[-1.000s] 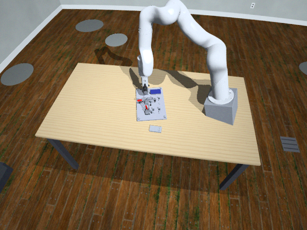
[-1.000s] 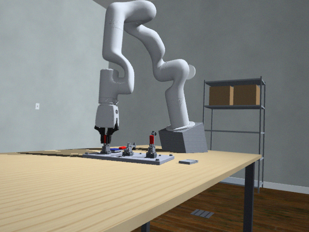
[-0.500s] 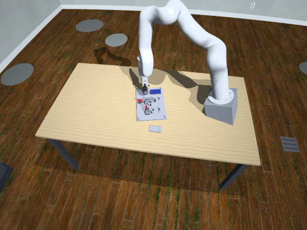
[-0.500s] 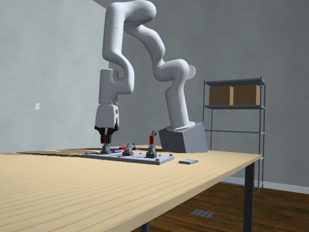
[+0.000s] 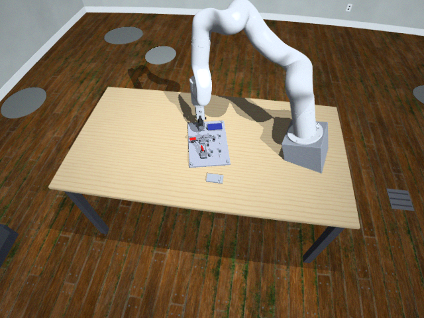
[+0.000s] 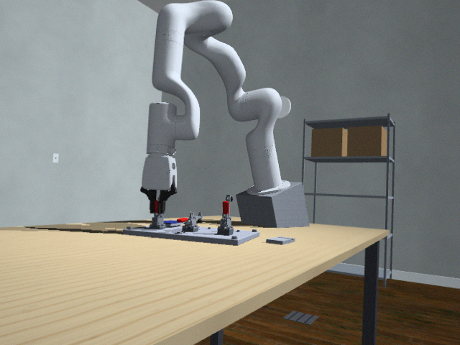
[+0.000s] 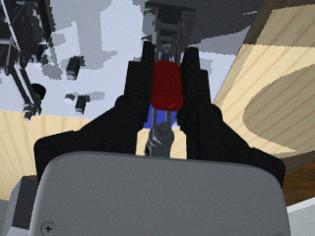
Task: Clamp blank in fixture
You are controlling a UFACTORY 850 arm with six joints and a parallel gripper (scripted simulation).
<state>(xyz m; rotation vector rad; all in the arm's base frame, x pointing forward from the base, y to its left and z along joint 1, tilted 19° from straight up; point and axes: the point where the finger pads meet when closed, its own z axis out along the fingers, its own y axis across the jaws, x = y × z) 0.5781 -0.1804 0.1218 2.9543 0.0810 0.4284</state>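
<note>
A grey fixture plate (image 5: pixel 209 145) lies on the table with three toggle clamps. The blue blank (image 5: pixel 214 126) lies in the far nest of the plate; it also shows in the exterior view (image 6: pixel 170 221). My gripper (image 6: pixel 157 206) is shut on the red grip (image 7: pixel 167 86) of the far clamp's handle, which stands upright. It shows over the plate's far left corner in the top view (image 5: pixel 199 120). The middle clamp's red grip (image 5: pixel 193 138) lies flat. The near clamp's handle (image 6: pixel 225 207) stands upright. The grey finished part (image 5: pixel 214 178) lies flat on the table in front of the plate.
The arm's grey base block (image 5: pixel 305 148) stands on the table right of the plate. A metal shelf with a cardboard box (image 6: pixel 347 141) stands behind the table's right end.
</note>
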